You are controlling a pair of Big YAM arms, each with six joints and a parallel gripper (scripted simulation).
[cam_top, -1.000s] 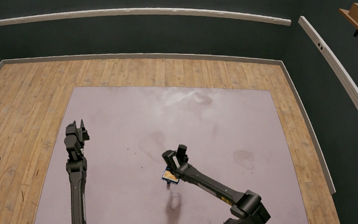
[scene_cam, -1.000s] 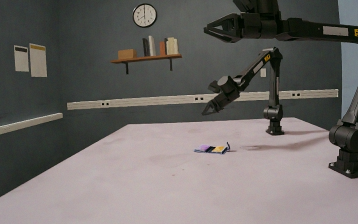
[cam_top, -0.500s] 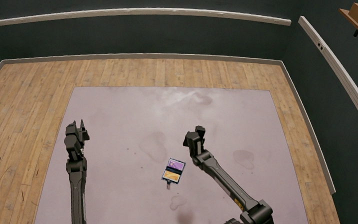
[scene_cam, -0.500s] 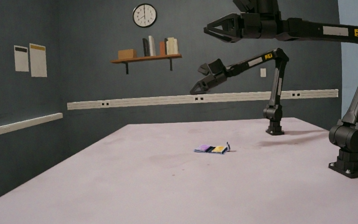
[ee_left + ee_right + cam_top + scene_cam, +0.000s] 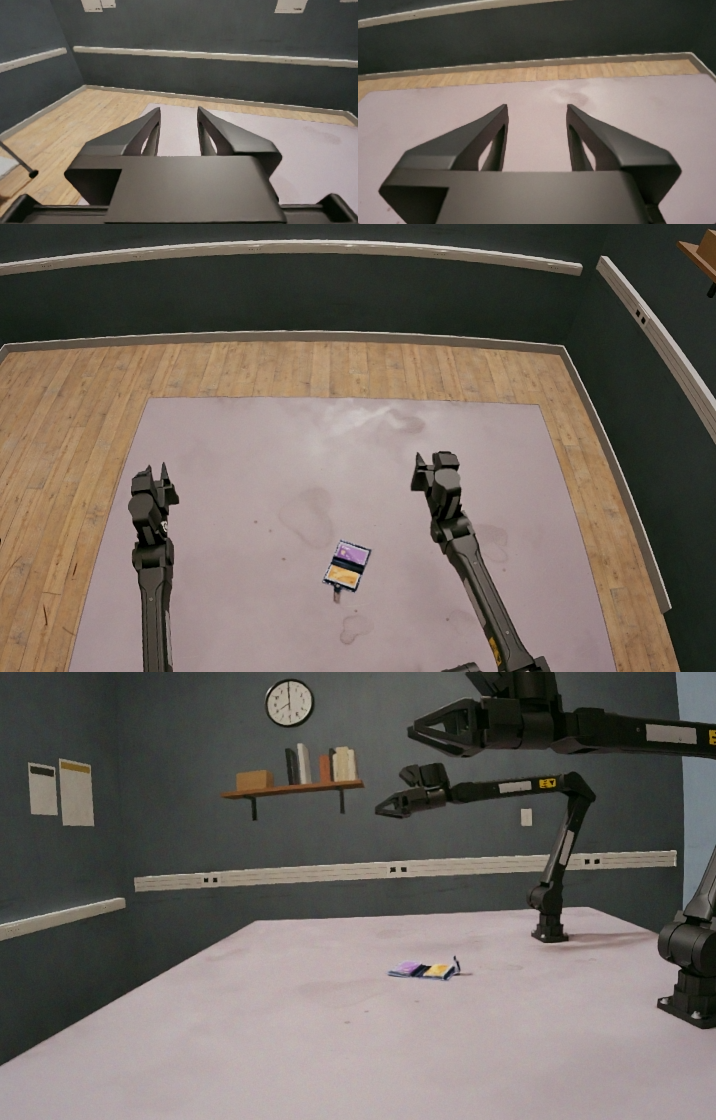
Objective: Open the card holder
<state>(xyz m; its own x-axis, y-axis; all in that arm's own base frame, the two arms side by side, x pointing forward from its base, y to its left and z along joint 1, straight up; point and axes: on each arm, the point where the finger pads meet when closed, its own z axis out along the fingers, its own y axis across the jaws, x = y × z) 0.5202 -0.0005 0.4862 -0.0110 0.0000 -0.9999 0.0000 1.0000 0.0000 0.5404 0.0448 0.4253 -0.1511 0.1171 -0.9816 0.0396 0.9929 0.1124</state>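
Left end effector (image 5: 156, 470) (image 5: 409, 731) (image 5: 179, 111): level above worktop (image 5: 237, 445) (image 5: 264, 1041) (image 5: 176, 132) (image 5: 535, 115), parted, grasping nothing | Right end effector (image 5: 426, 456) (image 5: 377, 811) (image 5: 537, 107): raised, parted, nothing held | Card holder (image 5: 348, 564) (image 5: 421, 971): spread open

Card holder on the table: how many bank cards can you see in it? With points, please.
2. A purple card (image 5: 352, 552) (image 5: 406, 968) lies in one half of the open holder (image 5: 347, 564) (image 5: 420, 971), and a yellow-orange card (image 5: 343, 575) (image 5: 438, 971) in the other. More could be hidden beneath them.
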